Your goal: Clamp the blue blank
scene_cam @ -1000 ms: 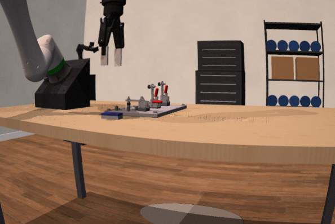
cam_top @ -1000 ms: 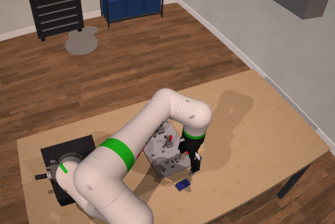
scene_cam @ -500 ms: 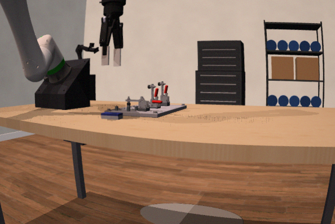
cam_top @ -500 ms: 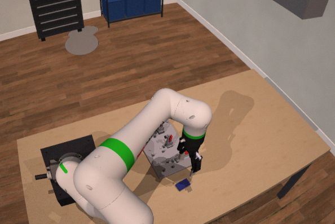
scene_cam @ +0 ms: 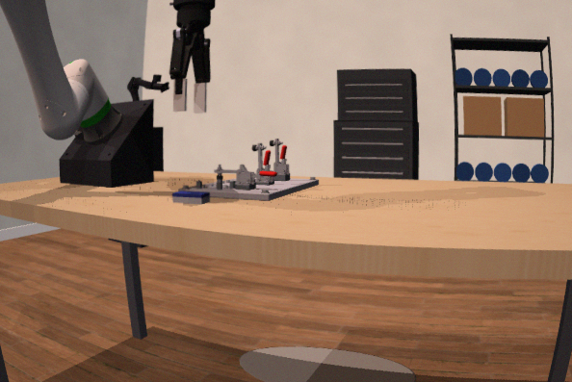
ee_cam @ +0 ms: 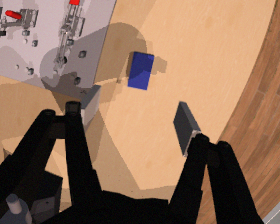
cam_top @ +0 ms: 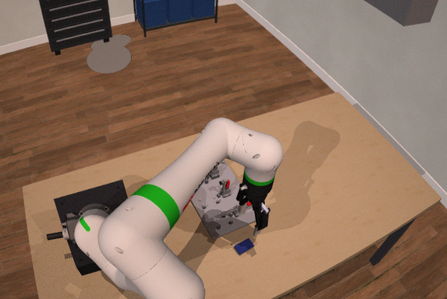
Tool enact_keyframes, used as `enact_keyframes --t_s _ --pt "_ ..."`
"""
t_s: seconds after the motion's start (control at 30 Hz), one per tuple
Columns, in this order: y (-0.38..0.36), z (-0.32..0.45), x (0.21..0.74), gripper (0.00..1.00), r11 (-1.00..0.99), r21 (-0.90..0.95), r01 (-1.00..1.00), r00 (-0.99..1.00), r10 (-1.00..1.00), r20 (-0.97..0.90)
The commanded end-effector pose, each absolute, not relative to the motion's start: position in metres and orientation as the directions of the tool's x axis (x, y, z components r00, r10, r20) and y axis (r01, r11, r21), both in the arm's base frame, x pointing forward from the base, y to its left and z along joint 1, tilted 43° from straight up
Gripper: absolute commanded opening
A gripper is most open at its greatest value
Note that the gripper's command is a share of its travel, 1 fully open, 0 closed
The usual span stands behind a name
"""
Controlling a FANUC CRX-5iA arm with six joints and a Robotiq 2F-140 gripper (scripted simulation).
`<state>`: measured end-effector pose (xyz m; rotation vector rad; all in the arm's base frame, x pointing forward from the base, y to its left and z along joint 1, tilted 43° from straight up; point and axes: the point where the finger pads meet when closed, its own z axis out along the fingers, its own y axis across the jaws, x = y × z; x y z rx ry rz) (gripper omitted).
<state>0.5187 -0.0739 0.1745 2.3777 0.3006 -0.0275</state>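
Note:
The blue blank (cam_top: 244, 246) (scene_cam: 191, 197) (ee_cam: 141, 70) lies flat on the table, just off the near edge of the fixture plate (cam_top: 211, 198) (scene_cam: 294, 190) (ee_cam: 100, 27). My gripper (cam_top: 249, 220) (scene_cam: 190, 102) (ee_cam: 138, 104) is open and empty, high above the table. The clamp nearest the blank has its red handle (cam_top: 248, 203) (scene_cam: 268, 173) down and its bar about level, with no part seen under it; its lock cannot be judged. The middle clamp (cam_top: 226, 189) (scene_cam: 261, 160) and the far clamp (cam_top: 214, 171) (scene_cam: 277, 157) have bars raised. The finished part is not visible.
The arm (cam_top: 196, 159) hides part of the plate and the table beyond it in the top view. The raised clamps stand tallest on the plate. Small pads and blocks (ee_cam: 82, 54) stick up from the plate around the clamps.

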Motion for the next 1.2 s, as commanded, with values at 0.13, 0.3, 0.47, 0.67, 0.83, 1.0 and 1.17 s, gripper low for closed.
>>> enact_keyframes --t_s 0.13,0.3,0.47,0.67,0.83,1.0,1.17 --pt "-0.074 0.175 0.519 0.58 -0.708 0.67 0.224 0.972 0.208 -0.104" --pt "-0.074 0.175 0.519 0.58 -0.708 0.67 0.224 0.972 0.208 -0.104" --pt "-0.074 0.174 0.519 0.58 -0.708 0.67 0.224 0.972 0.208 -0.104" --pt "-0.076 0.173 0.519 0.58 -0.708 0.67 0.224 0.972 0.208 -0.104" --pt "-0.082 0.166 0.52 0.58 -0.708 0.67 0.224 0.972 0.208 -0.104" --pt "-0.093 0.154 0.521 0.58 -0.708 0.67 0.224 0.972 0.208 -0.104" --pt "-0.102 0.144 0.522 0.58 -0.708 0.67 0.224 0.972 0.208 -0.104"
